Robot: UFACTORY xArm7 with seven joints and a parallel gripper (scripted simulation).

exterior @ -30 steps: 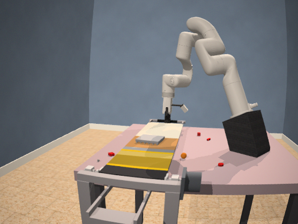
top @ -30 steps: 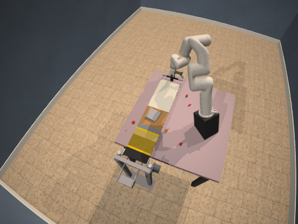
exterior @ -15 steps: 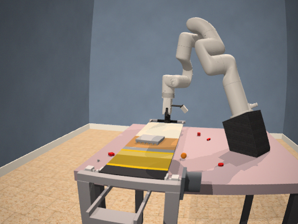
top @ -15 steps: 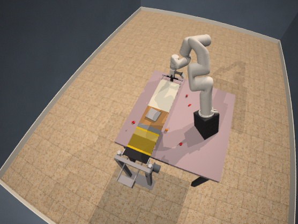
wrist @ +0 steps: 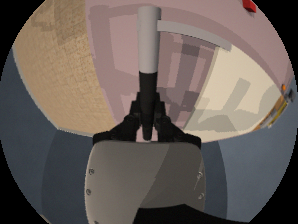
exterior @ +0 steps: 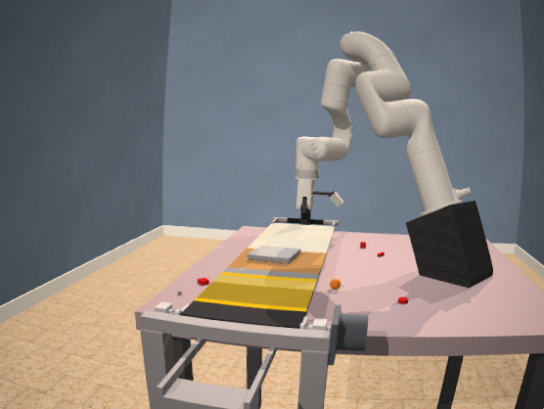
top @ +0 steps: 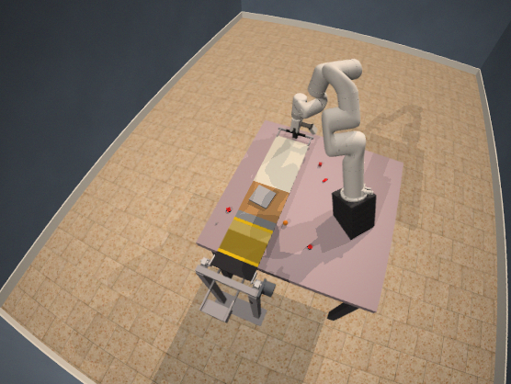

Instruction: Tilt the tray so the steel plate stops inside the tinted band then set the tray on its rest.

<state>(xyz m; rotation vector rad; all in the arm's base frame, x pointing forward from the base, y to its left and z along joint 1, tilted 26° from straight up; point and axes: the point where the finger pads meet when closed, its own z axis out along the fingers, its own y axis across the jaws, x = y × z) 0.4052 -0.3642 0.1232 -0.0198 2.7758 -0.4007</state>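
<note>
Tray [exterior: 313, 261]: no writing I can read; only coloured bands
Arm [exterior: 421, 137]: no brand or number readable
Table [exterior: 440, 318]: no labels
</note>
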